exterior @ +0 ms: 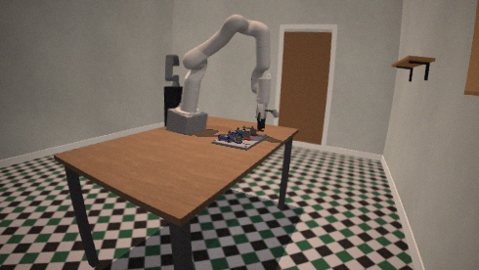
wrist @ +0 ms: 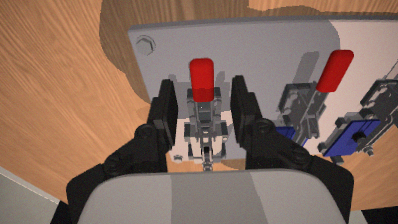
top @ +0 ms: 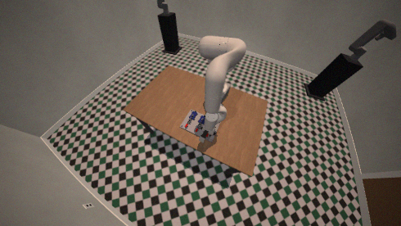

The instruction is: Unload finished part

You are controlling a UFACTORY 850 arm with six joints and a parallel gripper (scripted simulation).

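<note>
The fixture plate [wrist: 270, 45] [exterior: 241, 146] carries three clamps with red handles. In the wrist view my gripper [wrist: 203, 92] is half open and empty. Its fingers stand on either side of the nearest clamp's red handle [wrist: 202, 75], with a gap on both sides. Pale metal shows under that clamp, but I cannot make out a slot or tell the finished part from the clamp. One blue blank [wrist: 286, 131] is mostly hidden behind the right finger and the middle clamp. The other blue blank [wrist: 345, 140] lies under the far clamp. Whether the clamps are locked I cannot tell.
The middle clamp's red handle [wrist: 335, 71] stands to the right of my right finger. A bolt head [wrist: 145, 45] sits at the plate's corner. The wooden table [top: 164, 96] [exterior: 137, 171] extends around the plate, and its front edge runs close to the plate.
</note>
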